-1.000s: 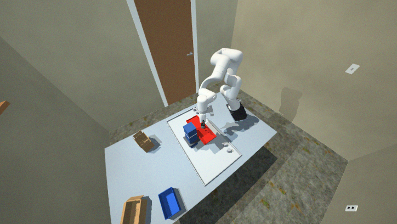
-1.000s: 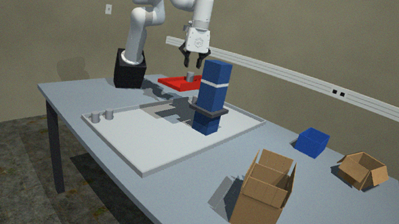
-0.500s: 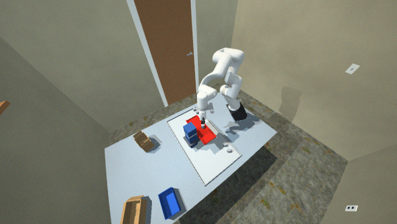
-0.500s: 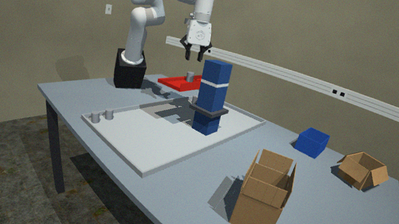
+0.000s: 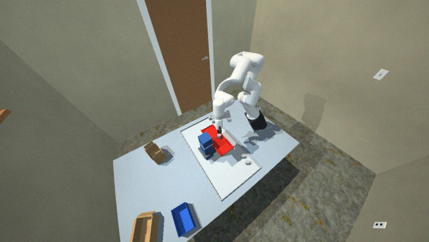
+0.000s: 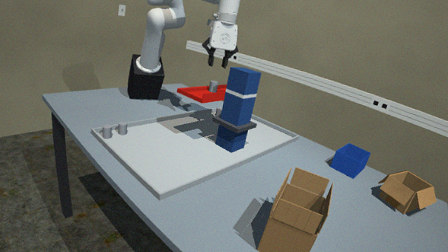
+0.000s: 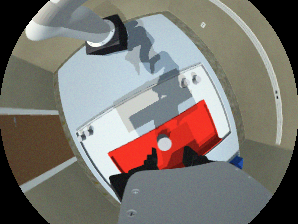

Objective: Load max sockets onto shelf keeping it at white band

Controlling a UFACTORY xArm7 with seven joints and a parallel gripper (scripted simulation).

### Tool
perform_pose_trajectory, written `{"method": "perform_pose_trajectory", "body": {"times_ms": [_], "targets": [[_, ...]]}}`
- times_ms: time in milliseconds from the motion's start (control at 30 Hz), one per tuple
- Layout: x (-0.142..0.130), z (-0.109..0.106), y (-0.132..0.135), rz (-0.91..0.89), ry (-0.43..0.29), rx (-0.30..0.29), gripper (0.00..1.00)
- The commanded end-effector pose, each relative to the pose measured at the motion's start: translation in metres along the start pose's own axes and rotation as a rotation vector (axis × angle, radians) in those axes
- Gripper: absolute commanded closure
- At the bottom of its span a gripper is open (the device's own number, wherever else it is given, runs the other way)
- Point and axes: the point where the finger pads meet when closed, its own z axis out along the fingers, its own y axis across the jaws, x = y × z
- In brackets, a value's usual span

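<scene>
The red rimmed shelf [image 5: 224, 146] [image 6: 192, 92] [image 7: 129, 156] sticks out from the far side of the blue post [image 5: 205, 140] [image 6: 238, 109], about level with the white band [image 6: 240, 94]. One grey socket [image 6: 213, 85] [image 7: 164, 143] stands upright on it inside the rim. My gripper [image 5: 219, 132] [image 6: 216, 62] [image 7: 169, 155] is open and empty, hanging straight above that socket, well clear of it. Two more sockets [image 6: 106, 131] [image 6: 122, 128] [image 5: 247, 162] stand at one corner of the white board [image 6: 159, 159]. Another socket [image 6: 218, 112] peeks out behind the post.
A dark grey collar [image 6: 233, 125] rings the post lower down. On the table stand a tall open cardboard box [image 6: 297, 216], a tipped cardboard box [image 6: 405, 191] [image 5: 154, 152], and a blue bin [image 6: 349, 159] [image 5: 183, 218]. The arm's black base [image 6: 145, 81] stands at the back.
</scene>
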Motion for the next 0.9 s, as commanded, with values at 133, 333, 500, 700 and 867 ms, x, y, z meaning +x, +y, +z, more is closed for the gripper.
{"method": "perform_pose_trajectory", "body": {"times_ms": [133,333,500,700,867], "targets": [[0.000,-0.002,0.000,-0.022,-0.003,-0.002,0.00],[0.006,-0.003,-0.004,-0.148,-0.004,0.002,0.00],[0.015,-0.005,-0.010,-0.331,-0.004,0.007,0.00],[0.027,-0.006,-0.017,-0.583,-0.003,0.012,0.00],[0.036,-0.006,-0.023,-0.779,-0.002,0.014,0.00]]}}
